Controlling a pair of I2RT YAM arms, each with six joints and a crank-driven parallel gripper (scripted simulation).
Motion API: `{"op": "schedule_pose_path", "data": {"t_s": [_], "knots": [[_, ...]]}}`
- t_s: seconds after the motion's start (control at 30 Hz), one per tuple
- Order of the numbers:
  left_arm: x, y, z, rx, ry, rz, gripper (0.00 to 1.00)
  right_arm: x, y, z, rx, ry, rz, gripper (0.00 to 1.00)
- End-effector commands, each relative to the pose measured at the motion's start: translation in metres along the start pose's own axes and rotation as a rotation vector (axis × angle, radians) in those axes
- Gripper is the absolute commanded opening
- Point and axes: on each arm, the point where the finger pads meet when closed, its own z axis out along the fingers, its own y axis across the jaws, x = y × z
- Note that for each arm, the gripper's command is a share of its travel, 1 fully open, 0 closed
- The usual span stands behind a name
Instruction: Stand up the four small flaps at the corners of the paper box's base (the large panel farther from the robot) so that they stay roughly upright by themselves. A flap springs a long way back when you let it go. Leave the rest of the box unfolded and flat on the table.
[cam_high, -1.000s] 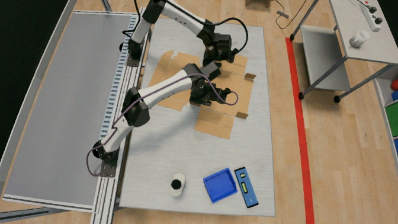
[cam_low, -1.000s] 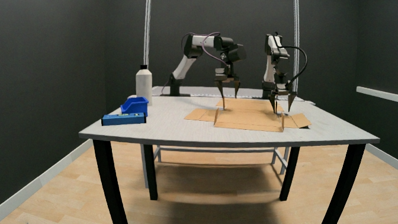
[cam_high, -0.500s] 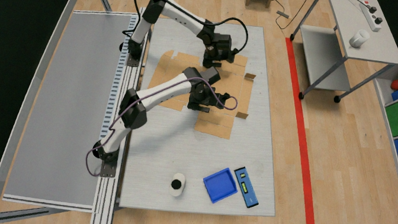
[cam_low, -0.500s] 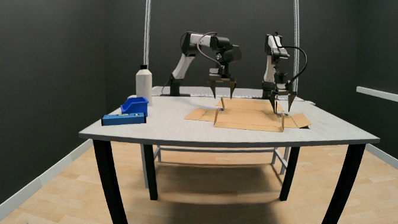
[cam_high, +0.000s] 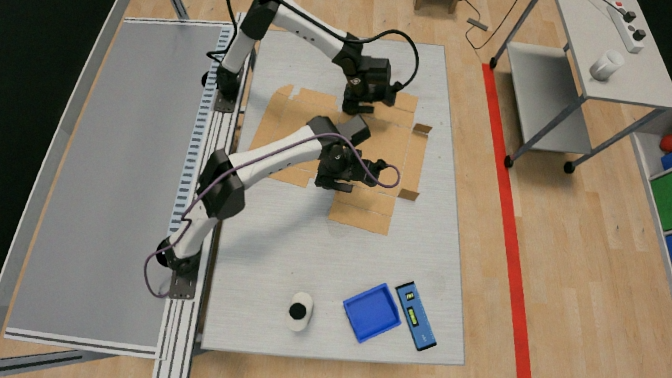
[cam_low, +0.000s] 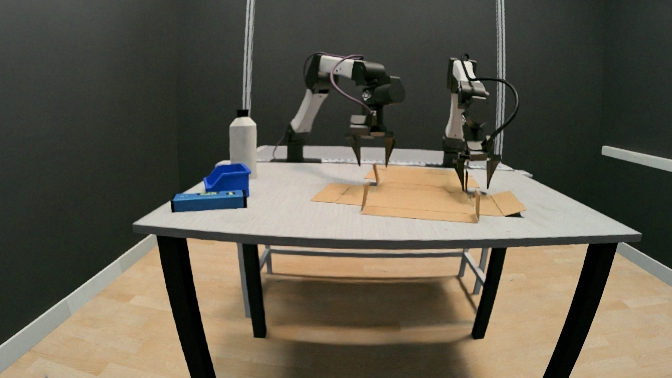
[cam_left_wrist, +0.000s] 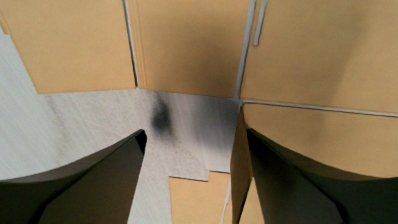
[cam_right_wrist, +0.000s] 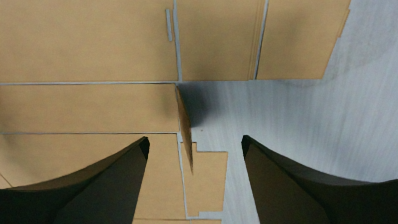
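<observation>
Right pincer (cam_high: 334, 186) (cam_low: 372, 165) (cam_right_wrist: 196, 138) is wide apart, holding nothing, and the near-right flap (cam_low: 376, 175) (cam_right_wrist: 184, 120) stands roughly upright just below it. In the right wrist view the flap is toward 11 o'clock of the tips' midpoint, long axis running roughly 11 to 5. Left pincer (cam_high: 359, 107) (cam_low: 476, 188) (cam_left_wrist: 196, 131) is open too; its near-left flap (cam_low: 467, 179) (cam_left_wrist: 240, 165) sits toward 4 o'clock, right beside one finger. Each arm's nearest to its own flap, so I'd lift straight out, no sideways brush.
</observation>
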Motion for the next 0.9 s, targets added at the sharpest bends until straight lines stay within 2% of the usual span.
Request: {"op": "schedule_pose_path", "data": {"t_s": [0.0,0.1,0.2,0.3,0.67,0.87], "knots": [[0.015,-0.006,0.012,-0.003,0.054,0.013,0.81,-0.007,0.0,-0.013,-0.028,-0.043,-0.001,0.81],[0.015,-0.006,0.012,-0.003,0.054,0.013,0.81,-0.005,0.0,-0.003,-0.024,-0.044,-0.003,0.81],[0.015,-0.006,0.012,-0.003,0.054,0.013,0.81,0.008,-0.003,0.034,0.021,-0.004,-0.017,0.81],[0.015,-0.006,0.012,-0.003,0.054,0.013,0.81,0.013,-0.003,0.046,0.028,0.0,-0.019,0.81],[0.015,-0.006,0.012,-0.003,0.054,0.013,0.81,0.01,0.005,0.048,0.013,-0.018,-0.017,0.81],[0.015,-0.006,0.012,-0.003,0.054,0.013,0.81,0.012,0.002,0.049,0.058,-0.008,-0.02,0.81]]}}
